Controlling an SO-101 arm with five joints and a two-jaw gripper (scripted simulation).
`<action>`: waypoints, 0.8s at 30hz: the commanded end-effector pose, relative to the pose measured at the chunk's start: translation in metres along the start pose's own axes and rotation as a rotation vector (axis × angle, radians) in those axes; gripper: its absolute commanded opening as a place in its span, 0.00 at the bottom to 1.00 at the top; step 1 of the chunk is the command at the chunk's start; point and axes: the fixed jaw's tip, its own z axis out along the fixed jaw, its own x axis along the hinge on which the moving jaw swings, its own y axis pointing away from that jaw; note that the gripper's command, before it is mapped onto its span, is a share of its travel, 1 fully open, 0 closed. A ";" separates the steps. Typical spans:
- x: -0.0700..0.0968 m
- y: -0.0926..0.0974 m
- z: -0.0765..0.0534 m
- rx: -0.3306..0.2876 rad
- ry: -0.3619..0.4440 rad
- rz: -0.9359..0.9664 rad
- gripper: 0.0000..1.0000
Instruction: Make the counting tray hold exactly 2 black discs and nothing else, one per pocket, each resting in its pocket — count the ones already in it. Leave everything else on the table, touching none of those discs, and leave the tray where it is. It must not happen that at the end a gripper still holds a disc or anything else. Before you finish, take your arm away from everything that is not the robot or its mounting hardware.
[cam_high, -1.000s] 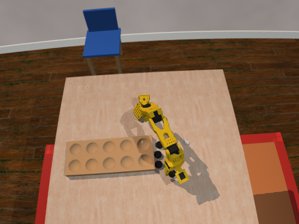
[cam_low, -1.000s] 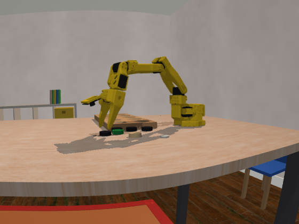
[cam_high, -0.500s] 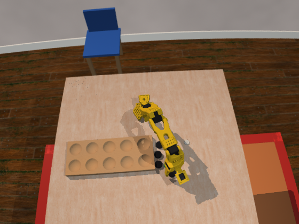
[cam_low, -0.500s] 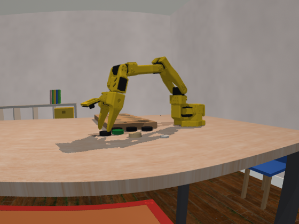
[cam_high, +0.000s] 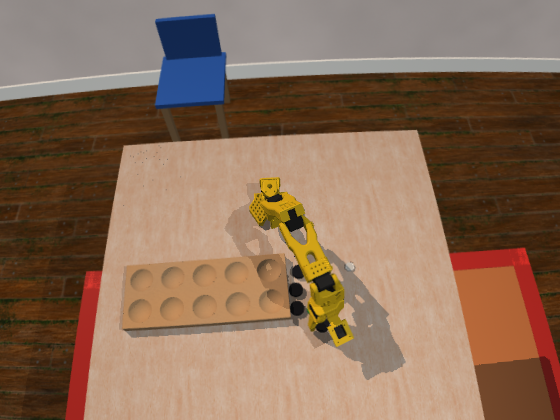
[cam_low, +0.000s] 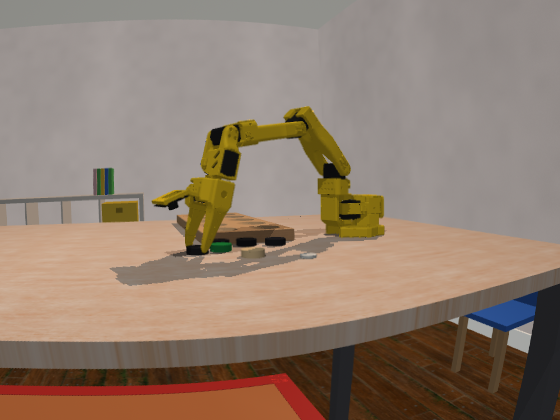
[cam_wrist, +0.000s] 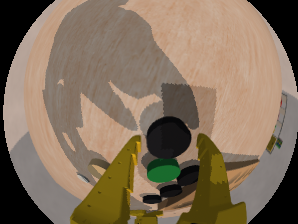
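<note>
From the top, the yellow arm (cam_high: 309, 257) reaches from its base toward the near side of the table (cam_high: 210, 375), just right of the counting tray (cam_high: 129, 320). All 10 pockets of the tray look bare. 3 black discs show beside the tray's right end; the middle one (cam_high: 295, 289) lies between the other 2. A small white piece (cam_high: 350, 266) lies on the far side of the arm. The gripper (cam_high: 324, 326) is mostly hidden under the wrist here.

From the exterior, the gripper (cam_low: 197, 247) points straight down with its fingertips at the table, set around a black disc (cam_low: 194, 250). A green disc (cam_low: 220, 246), 2 further black discs, a tan disc (cam_low: 253, 253) and the white piece lie in a loose row beside it.

From the wrist, the black disc (cam_wrist: 168, 136) sits between the 2 fingers, with gaps visible at both sides, so the claw is part open and grasps nothing. The green disc (cam_wrist: 162, 171) lies just behind it.
</note>
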 end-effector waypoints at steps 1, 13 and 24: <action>-0.023 -0.001 -0.028 0.001 -0.141 0.000 0.27; -0.023 -0.001 -0.028 0.001 -0.141 0.000 0.25; -0.023 -0.001 -0.028 0.001 -0.141 0.000 0.13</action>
